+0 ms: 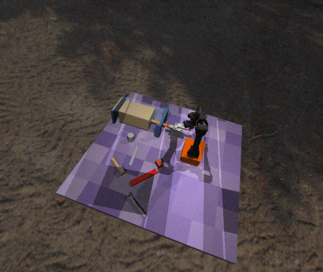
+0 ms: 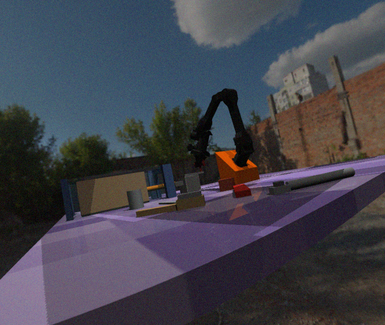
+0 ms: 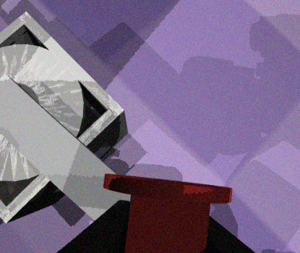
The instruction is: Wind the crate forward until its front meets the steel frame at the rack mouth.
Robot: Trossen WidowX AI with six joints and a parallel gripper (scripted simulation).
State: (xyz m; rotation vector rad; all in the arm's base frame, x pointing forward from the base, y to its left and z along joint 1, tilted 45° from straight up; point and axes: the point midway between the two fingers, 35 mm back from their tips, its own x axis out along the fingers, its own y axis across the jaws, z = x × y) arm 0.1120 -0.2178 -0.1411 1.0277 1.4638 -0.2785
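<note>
The tan crate (image 1: pixel 137 115) (image 2: pixel 112 192) sits flat inside the clear-panelled cubby, with a gap between its front and the blue steel frame (image 1: pixel 158 130) (image 2: pixel 170 179). An orange strap (image 1: pixel 156 121) (image 2: pixel 155 187) runs from it to the grey winch (image 1: pixel 177 133) (image 2: pixel 192 182) (image 3: pixel 64 61). The winch handle's flat grey arm (image 3: pixel 35 130) lies across the winch top; its key is hidden under the arm. My gripper (image 1: pixel 190 126) (image 2: pixel 200 161) (image 3: pixel 157 214) is shut on the handle's red knob (image 3: pixel 169 207), beside the winch on the side away from the crate.
A grey cylinder (image 1: pixel 130 137) (image 2: pixel 135 199), a flat grey strip (image 1: pixel 133 156), a tan-handled tool (image 1: pixel 115 162), a red bar (image 1: pixel 143 176) (image 2: pixel 241 190), a red-orange block (image 1: pixel 158 163) (image 2: pixel 226 184) and a grey rod tool (image 1: pixel 137 205) (image 2: pixel 320 178) lie on the bench. The orange arm base (image 1: pixel 185 155) is near the winch.
</note>
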